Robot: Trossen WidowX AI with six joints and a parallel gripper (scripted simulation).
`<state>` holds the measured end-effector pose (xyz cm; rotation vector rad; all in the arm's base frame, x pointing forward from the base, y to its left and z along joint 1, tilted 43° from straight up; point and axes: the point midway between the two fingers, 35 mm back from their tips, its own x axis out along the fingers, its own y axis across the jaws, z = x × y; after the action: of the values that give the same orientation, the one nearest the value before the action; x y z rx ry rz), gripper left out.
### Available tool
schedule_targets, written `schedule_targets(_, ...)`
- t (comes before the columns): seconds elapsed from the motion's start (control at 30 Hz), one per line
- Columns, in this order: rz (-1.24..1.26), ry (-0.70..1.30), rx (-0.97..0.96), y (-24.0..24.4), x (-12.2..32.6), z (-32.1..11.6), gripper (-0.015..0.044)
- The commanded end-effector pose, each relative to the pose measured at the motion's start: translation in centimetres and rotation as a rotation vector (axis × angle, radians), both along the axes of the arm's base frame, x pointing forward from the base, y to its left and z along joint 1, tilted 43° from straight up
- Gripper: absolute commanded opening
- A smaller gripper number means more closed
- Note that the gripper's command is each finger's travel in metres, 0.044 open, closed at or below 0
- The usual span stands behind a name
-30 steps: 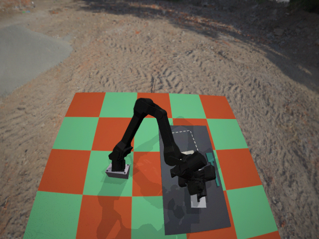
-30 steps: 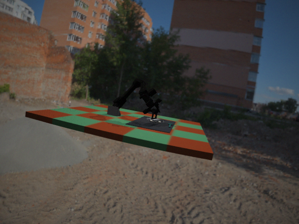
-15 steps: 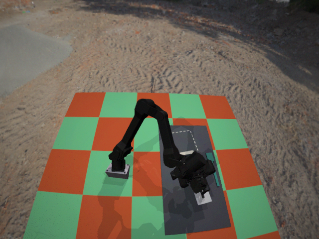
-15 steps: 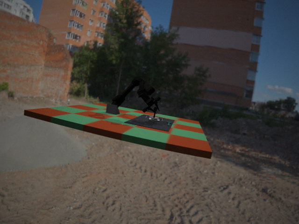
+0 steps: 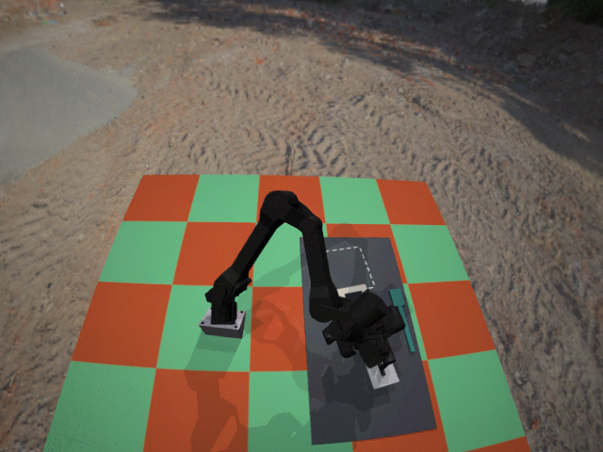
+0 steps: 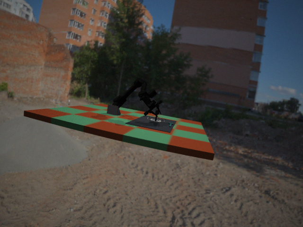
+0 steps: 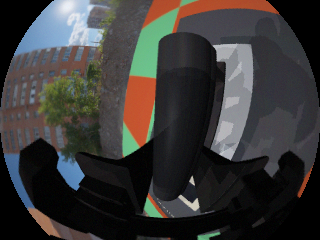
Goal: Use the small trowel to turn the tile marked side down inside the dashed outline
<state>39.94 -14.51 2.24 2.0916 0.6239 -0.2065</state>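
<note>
My gripper [image 5: 382,361] [image 7: 173,140] is shut on the small trowel's thick black handle. The trowel [image 5: 390,379] [image 7: 182,100] has a pale grey blade, low over the near part of the dark mat [image 5: 414,413] [image 6: 140,123]. I cannot tell whether the blade touches the mat. The cream tile [image 5: 351,289] lies by the near edge of the dashed outline [image 5: 360,247], mostly hidden under my arm. A dark patch shows on its upper face. The tile also shows partly in the wrist view [image 7: 193,204], behind the handle. The blade and tile are apart.
A teal T-shaped tool [image 5: 398,298] [image 6: 170,125] lies along the mat's right side in the top view. The arm's base [image 5: 221,330] [image 6: 113,110] stands to the left on the orange and green checkered table [image 5: 214,252] [image 6: 105,126].
</note>
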Motion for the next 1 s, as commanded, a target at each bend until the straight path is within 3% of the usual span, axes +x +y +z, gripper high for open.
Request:
schedule_targets(0.0, -0.012, -0.004, -0.006, 0.0, 0.3, -0.3, 0.0000)
schedule_targets(0.4, -0.012, -0.006, -0.005, 0.9, 0.6, -1.5, 0.0000)
schedule_targets(0.97, -0.012, -0.004, -0.004, 2.9, 0.5, 0.3, 0.0000)
